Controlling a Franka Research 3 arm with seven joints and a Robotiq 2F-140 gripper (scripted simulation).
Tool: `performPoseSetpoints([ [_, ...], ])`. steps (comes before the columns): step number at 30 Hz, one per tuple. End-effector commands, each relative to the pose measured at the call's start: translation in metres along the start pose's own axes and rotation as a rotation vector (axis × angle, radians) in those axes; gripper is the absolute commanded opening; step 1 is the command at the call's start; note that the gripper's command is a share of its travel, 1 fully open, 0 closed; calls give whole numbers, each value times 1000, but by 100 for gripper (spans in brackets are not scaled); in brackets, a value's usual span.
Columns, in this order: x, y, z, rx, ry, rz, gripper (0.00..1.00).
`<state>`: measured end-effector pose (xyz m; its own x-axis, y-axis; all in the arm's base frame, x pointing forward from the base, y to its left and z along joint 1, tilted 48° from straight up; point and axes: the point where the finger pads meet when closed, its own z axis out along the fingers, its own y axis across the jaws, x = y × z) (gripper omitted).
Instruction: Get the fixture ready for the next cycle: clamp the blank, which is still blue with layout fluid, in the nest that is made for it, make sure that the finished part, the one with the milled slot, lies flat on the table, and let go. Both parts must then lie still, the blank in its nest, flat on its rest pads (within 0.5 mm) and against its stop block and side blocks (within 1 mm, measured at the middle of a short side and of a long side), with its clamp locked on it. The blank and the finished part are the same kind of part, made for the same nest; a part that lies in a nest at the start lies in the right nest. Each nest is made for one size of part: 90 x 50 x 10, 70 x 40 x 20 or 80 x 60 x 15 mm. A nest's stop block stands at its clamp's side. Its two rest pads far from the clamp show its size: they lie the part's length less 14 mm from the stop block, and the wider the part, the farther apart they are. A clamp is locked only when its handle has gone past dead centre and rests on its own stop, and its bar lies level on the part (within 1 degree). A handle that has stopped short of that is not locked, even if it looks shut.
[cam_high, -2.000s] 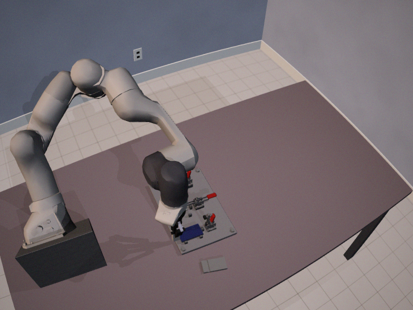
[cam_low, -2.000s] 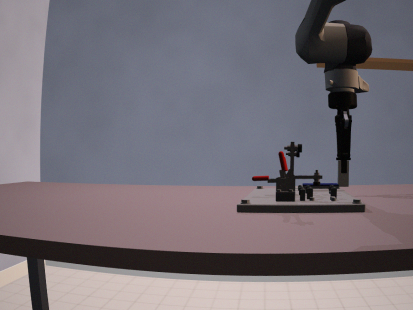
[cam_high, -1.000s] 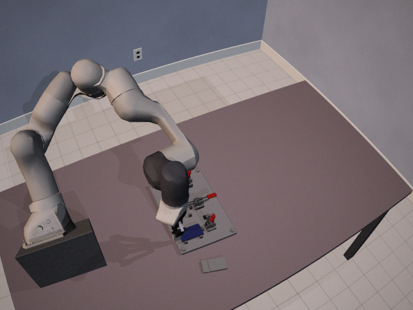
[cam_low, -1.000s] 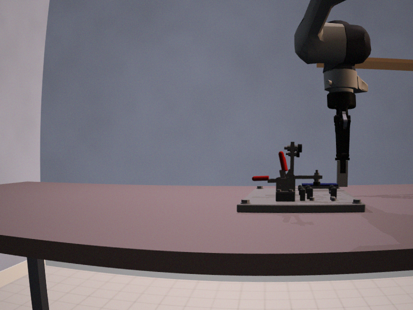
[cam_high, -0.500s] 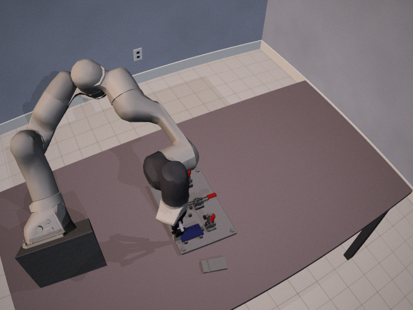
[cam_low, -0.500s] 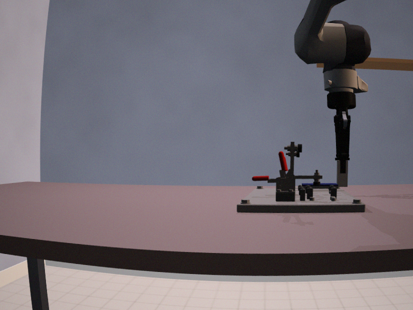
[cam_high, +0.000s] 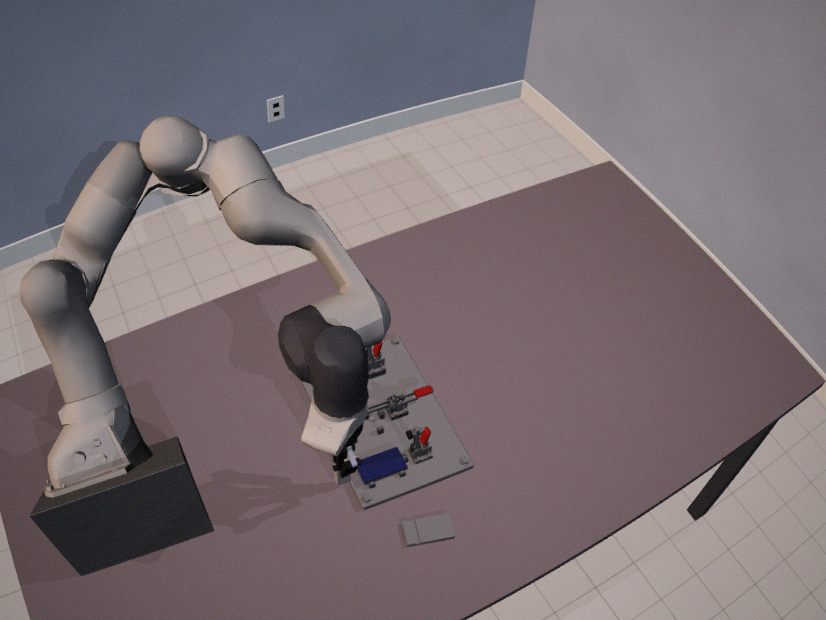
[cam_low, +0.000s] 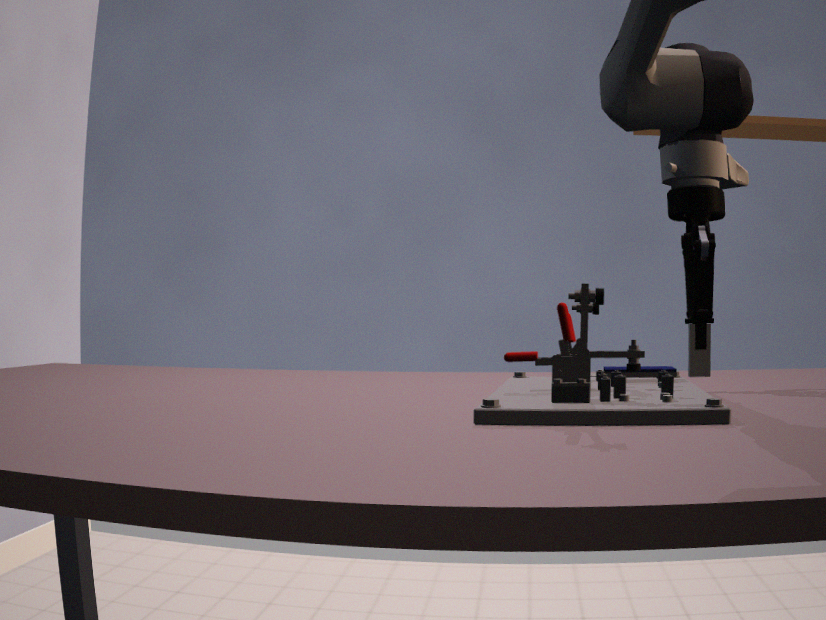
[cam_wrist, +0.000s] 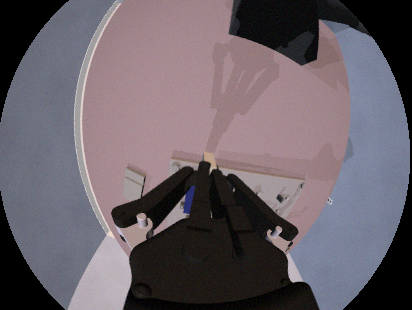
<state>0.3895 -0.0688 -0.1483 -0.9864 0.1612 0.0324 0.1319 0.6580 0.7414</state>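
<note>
The blue blank (cam_high: 381, 464) lies in the nearest nest of the grey fixture plate (cam_high: 406, 427). In the side view the blue blank (cam_low: 642, 368) shows low on the plate. My gripper (cam_high: 344, 467) is shut and empty, fingers pointing down at the blank's end far from its clamp; in the side view the fingertips (cam_low: 698, 357) reach about the blank's height. That nest's clamp (cam_high: 420, 441) has its red handle raised. The middle clamp (cam_high: 408, 399) has its red handle lying level. The grey finished part (cam_high: 427, 529) lies flat on the table in front of the plate. In the wrist view the shut fingers (cam_wrist: 206, 168) hide most of the blank.
A third clamp (cam_high: 376, 357) stands at the plate's far end, partly hidden by my arm. The robot's dark base block (cam_high: 120, 507) sits at the table's left. The table's front edge runs close behind the finished part.
</note>
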Motion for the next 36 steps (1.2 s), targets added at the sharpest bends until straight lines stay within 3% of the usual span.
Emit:
performPoseSetpoints([
  [1,0,-2,-3,5,-6,-12,0],
  [6,0,-2,-10,5,-7,-12,0],
  [14,0,-2,-41,5,-7,-12,0],
  [27,0,-2,-42,5,-7,-12,0],
  [28,0,-2,-42,5,-7,-12,28],
  [32,0,-2,-56,5,-7,-12,28],
  [36,1,-1,-98,5,-7,-12,28],
])
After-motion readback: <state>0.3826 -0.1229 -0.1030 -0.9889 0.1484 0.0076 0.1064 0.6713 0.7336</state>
